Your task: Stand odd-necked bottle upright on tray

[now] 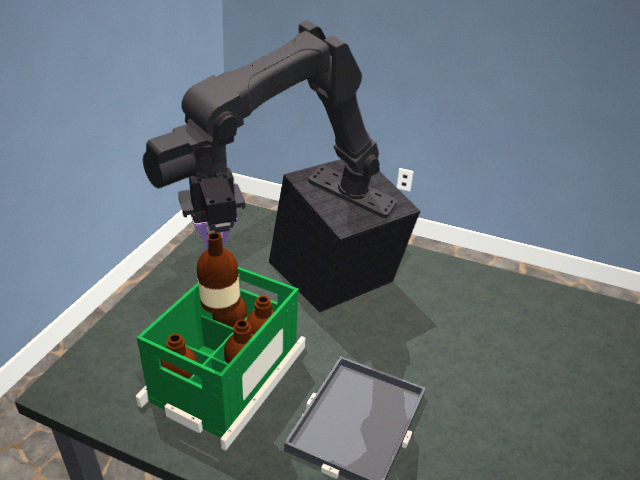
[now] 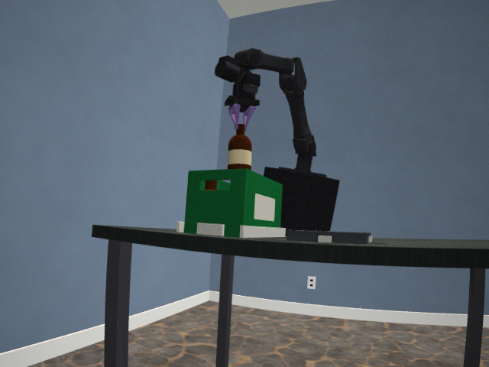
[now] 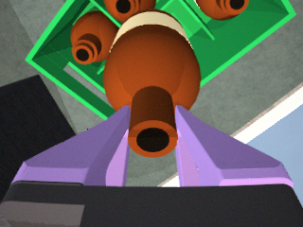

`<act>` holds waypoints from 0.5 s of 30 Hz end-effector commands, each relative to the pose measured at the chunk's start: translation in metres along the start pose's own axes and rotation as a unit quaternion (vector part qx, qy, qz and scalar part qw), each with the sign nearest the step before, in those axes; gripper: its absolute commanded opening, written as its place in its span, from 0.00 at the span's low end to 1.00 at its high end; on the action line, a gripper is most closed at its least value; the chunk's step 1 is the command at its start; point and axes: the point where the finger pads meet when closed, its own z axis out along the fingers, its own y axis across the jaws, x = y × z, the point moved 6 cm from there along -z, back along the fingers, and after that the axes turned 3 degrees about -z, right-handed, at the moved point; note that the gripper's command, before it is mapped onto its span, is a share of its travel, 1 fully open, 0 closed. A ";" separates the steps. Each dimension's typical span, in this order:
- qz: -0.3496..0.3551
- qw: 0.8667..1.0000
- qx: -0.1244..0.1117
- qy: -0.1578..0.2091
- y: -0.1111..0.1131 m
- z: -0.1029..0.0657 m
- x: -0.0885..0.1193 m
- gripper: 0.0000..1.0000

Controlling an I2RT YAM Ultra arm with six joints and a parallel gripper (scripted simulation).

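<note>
My gripper (image 1: 216,242) (image 2: 241,128) (image 3: 152,114) is shut on the neck of a brown bottle (image 1: 219,271) (image 2: 239,143) (image 3: 151,71) with a cream label. The bottle hangs upright over the back part of the green crate (image 1: 175,395) (image 2: 215,209) (image 3: 248,49); its base shows above the rim in the top view. Its neck meets a lip barely wider than itself. Four bottles stand in the crate: front left (image 1: 178,356), right middle (image 1: 236,347), right back (image 1: 261,316), and one (image 1: 230,312) partly hidden behind the held bottle. The grey tray (image 1: 343,408) (image 2: 304,235) holds nothing.
White blocks (image 1: 258,395) (image 2: 262,232) line the crate's foot, and small ones (image 1: 330,470) sit at the tray's sides. The black pedestal (image 1: 330,258) (image 2: 304,201) stands behind the crate and tray. Green dividers (image 1: 219,328) split the crate. The tray lies right of the crate in the top view.
</note>
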 end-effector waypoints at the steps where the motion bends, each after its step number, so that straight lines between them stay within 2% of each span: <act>1: 0.000 1.000 0.020 -0.012 0.008 -0.015 -0.008 0.00; 13: 0.000 1.000 0.021 -0.011 0.022 -0.014 -0.022 0.00; 14: 0.006 0.999 0.038 -0.019 0.015 -0.024 -0.020 0.00; 15: 0.004 1.000 0.026 -0.013 0.022 -0.018 -0.022 0.00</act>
